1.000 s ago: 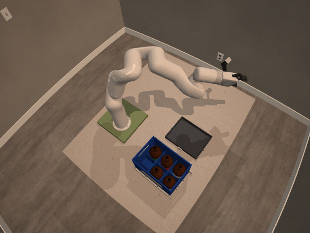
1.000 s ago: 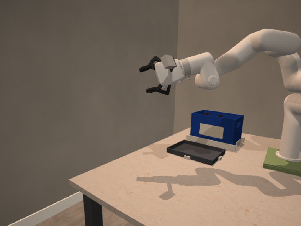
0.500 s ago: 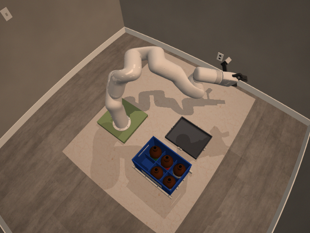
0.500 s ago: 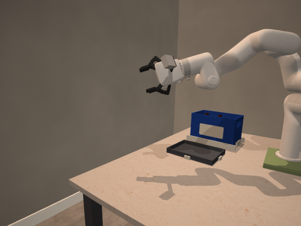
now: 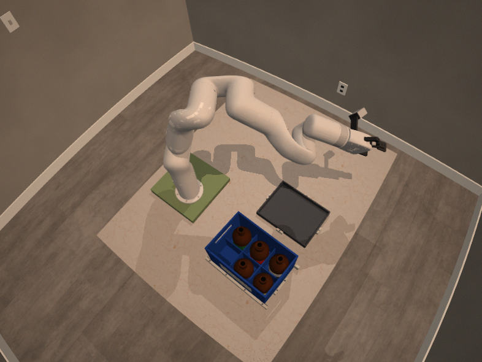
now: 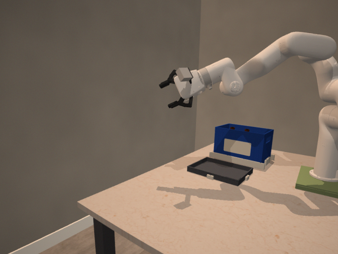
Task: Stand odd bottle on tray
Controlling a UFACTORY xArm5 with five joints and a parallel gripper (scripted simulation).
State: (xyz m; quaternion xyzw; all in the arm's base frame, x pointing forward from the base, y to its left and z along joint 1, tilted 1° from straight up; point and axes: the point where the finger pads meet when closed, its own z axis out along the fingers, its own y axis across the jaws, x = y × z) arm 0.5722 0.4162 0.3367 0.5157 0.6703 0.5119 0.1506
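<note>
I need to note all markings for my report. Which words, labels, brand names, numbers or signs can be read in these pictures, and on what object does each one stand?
None can be read.
The blue crate shows only a blank pale panel.
The bottles, tray, arm and open end effector carry no visible text.

Glossy white arm (image 5: pixel 249 105), matt blue crate (image 5: pixel 218 253), marble-like table (image 6: pixel 163 213).

no readable text, brand, number or sign anywhere in either view. pale blank panel on the side of the blue crate (image 6: pixel 243 143), right of centre in the exterior view, bare of lettering. round emblem on the arm joint (image 6: pixel 234 86), too small to read.
</note>
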